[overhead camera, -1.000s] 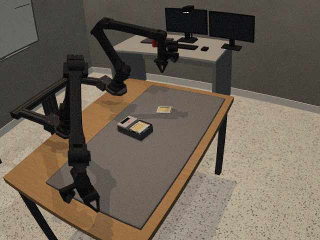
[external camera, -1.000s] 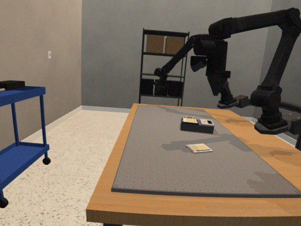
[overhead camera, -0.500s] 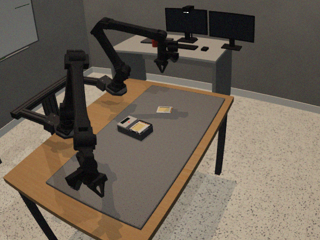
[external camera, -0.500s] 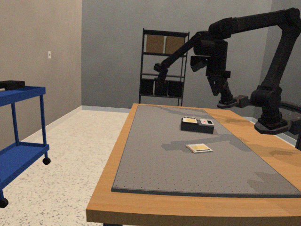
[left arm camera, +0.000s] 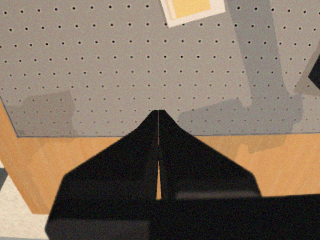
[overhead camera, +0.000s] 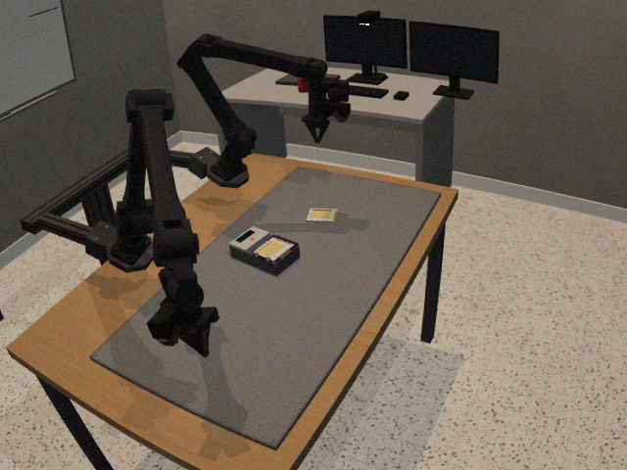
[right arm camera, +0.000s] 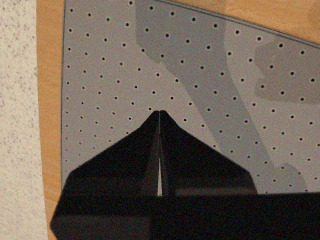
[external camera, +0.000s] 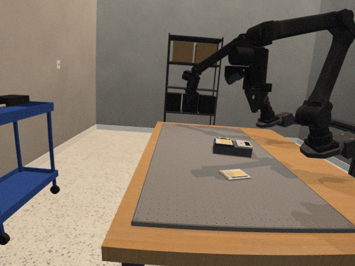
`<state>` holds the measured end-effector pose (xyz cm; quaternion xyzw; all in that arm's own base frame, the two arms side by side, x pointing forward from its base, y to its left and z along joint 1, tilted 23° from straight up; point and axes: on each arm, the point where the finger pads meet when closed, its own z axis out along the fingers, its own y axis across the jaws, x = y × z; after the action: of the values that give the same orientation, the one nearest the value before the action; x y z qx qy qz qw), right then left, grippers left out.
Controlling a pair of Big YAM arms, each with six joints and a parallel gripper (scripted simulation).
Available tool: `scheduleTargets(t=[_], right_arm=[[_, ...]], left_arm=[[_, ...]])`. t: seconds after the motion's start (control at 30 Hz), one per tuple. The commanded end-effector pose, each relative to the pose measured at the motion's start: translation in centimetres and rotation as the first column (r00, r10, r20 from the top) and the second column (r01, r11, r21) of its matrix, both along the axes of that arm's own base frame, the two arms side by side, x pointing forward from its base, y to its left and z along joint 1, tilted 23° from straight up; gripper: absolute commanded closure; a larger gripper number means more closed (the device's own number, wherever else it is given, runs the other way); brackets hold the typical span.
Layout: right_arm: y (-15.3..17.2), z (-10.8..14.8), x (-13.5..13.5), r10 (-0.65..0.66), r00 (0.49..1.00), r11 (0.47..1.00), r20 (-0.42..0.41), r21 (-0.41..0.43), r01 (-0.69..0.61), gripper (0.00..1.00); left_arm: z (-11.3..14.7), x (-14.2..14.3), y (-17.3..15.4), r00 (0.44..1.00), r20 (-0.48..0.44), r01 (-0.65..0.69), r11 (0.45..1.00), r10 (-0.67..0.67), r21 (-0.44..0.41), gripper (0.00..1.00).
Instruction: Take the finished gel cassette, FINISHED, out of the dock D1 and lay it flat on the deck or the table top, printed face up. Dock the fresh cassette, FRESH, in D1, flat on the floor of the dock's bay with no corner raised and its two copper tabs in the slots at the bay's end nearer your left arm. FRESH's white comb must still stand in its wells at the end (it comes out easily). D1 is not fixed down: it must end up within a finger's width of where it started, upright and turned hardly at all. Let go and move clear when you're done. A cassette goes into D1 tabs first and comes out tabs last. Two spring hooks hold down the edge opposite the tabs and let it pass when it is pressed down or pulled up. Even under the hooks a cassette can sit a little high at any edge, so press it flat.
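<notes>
The dock D1 (overhead camera: pixel 257 260) (external camera: pixel 229 151) (left arm camera: pixel 316 77) stands upright on the grey deck, a small red light on its white panel. One cassette (overhead camera: pixel 273 249) (external camera: pixel 223 142) with a yellow, line-marked face sits in its bay. Another cassette (overhead camera: pixel 321 214) (external camera: pixel 236 173) (left arm camera: pixel 192 7) with a yellow window and a copper-coloured edge lies flat on the deck beside D1. Their labels, the white comb and the exact seating are too small to tell. My left gripper (overhead camera: pixel 317 140) (external camera: pixel 254 111) (left arm camera: pixel 158 120) is shut and empty, high above the deck. My right gripper (overhead camera: pixel 205 353) (right arm camera: pixel 159 120) is shut and empty above the deck's other end.
The perforated grey deck (overhead camera: pixel 323 304) (external camera: pixel 183 209) lies on the wooden table (overhead camera: pixel 55 339) (external camera: pixel 217 246). Both arm bases stand along one long side. A blue cart (external camera: pixel 25 107), a desk (overhead camera: pixel 400 109) with monitors and a shelf rack (external camera: pixel 194 37) stand away from the table.
</notes>
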<state>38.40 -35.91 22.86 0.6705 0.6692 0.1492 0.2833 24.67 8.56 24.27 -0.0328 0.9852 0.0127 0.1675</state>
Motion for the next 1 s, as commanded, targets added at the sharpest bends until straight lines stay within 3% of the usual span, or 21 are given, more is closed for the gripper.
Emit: scheduleTargets(t=[0.0, 0.23, 0.43, 0.5, 0.77, 0.97], right_arm=[[1.8, 0.8, -0.4, 0.121, 0.992, 0.990, -0.047, -0.067, -0.124, 1.00], [4.9, 1.7, -1.6, 0.242, 0.964, 0.959, -0.108, -0.124, -0.255, 1.00], [7.6, 2.3, -2.9, 0.385, 0.903, 0.891, -0.189, -0.180, -0.417, 1.00], [7.6, 2.3, -2.9, 0.385, 0.903, 0.891, -0.189, -0.180, -0.417, 1.00], [11.0, 3.0, -4.8, 0.512, 0.814, 0.792, -0.273, -0.218, -0.571, 1.00], [13.5, 3.4, -6.4, 0.619, 0.699, 0.664, -0.357, -0.238, -0.709, 1.00]], left_arm=[[2.8, 1.5, 0.4, 0.998, 0.057, -0.002, 1.000, 0.000, 0.024, 1.00], [2.8, 1.5, 0.4, 0.998, 0.057, -0.002, 1.000, 0.000, 0.024, 1.00], [2.8, 1.5, 0.4, 0.998, 0.057, -0.002, 1.000, 0.000, 0.024, 1.00], [2.8, 1.5, 0.4, 0.998, 0.057, -0.002, 1.000, 0.000, 0.024, 1.00], [2.8, 1.5, 0.4, 0.998, 0.057, -0.002, 1.000, 0.000, 0.024, 1.00], [2.8, 1.5, 0.4, 0.998, 0.057, -0.002, 1.000, 0.000, 0.024, 1.00]])
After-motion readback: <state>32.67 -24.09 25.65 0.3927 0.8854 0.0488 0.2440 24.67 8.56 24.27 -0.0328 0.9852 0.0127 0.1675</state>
